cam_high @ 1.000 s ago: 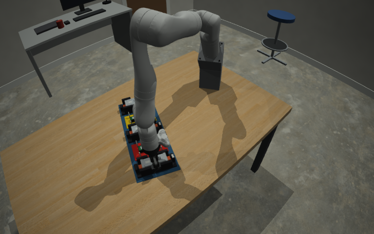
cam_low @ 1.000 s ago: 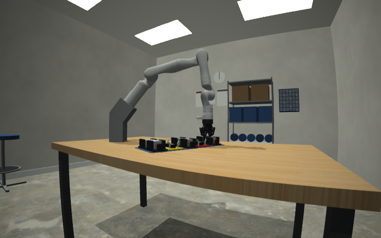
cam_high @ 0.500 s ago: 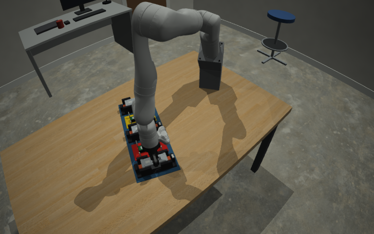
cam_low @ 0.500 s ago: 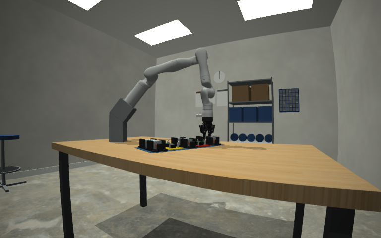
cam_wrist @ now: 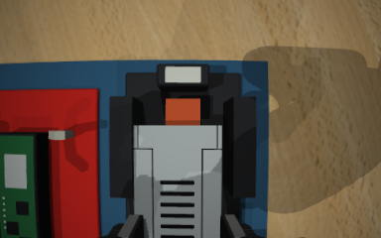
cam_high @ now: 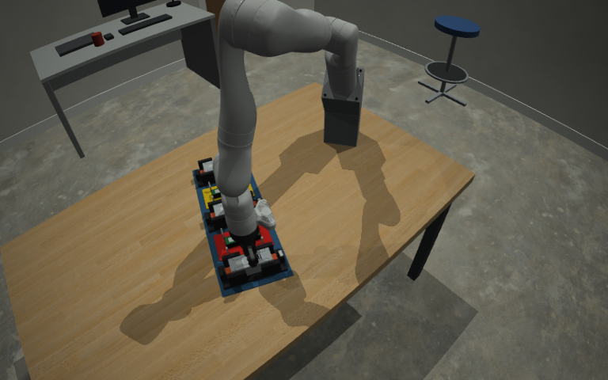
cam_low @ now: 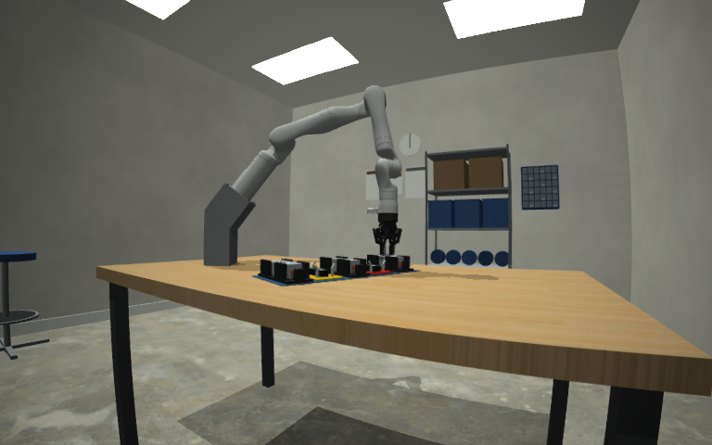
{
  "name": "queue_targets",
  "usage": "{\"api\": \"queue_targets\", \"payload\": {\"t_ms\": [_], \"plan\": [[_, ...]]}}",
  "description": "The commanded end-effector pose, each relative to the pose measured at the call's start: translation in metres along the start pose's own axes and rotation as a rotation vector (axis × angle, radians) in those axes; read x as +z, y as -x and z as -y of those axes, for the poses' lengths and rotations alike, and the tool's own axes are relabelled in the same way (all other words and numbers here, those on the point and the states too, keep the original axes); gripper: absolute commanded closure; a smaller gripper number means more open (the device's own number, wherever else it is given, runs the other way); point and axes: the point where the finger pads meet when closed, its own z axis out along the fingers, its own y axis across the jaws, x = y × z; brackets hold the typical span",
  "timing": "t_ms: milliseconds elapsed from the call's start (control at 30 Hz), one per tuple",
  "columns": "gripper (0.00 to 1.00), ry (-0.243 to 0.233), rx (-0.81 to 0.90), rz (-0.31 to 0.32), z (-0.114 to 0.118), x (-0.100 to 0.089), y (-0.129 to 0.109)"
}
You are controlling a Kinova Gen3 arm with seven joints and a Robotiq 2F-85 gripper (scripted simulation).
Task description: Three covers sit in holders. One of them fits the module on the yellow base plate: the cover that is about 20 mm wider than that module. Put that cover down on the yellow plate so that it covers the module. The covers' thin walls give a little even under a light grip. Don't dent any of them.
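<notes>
A light grey slotted cover (cam_wrist: 178, 164) (cam_high: 237, 263) sits in its black holder (cam_wrist: 244, 154) at the end of the row beyond the red plate. My gripper (cam_wrist: 183, 224) (cam_low: 387, 253) is partly open, with nothing seen between its fingertips. It points down just above this cover, one tip over each side edge. No dent shows on the part in view; its near end is out of view. A second cover (cam_high: 218, 209) sits in the middle holder and a third (cam_high: 207, 166) in the far one. The yellow plate (cam_high: 207, 199) (cam_low: 329, 276) carries a green module (cam_high: 215, 191), partly hidden by my arm.
The red plate (cam_wrist: 79, 174) (cam_high: 219, 246) with another green module (cam_wrist: 20, 208) lies right beside the end holder. Thin upright posts stand on both plates. Everything sits on a blue board (cam_wrist: 111, 74) on the wooden table (cam_high: 112, 214). Raised holder walls flank the covers.
</notes>
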Motion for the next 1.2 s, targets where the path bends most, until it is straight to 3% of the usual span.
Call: {"api": "queue_targets", "payload": {"t_ms": [0, 1167], "plan": [[1.00, -0.001, 0.003, 0.004, 0.0006, -0.0157, 0.0014], [1.00, 0.000, -0.001, 0.010, 0.0010, -0.0171, 0.0044]]}}
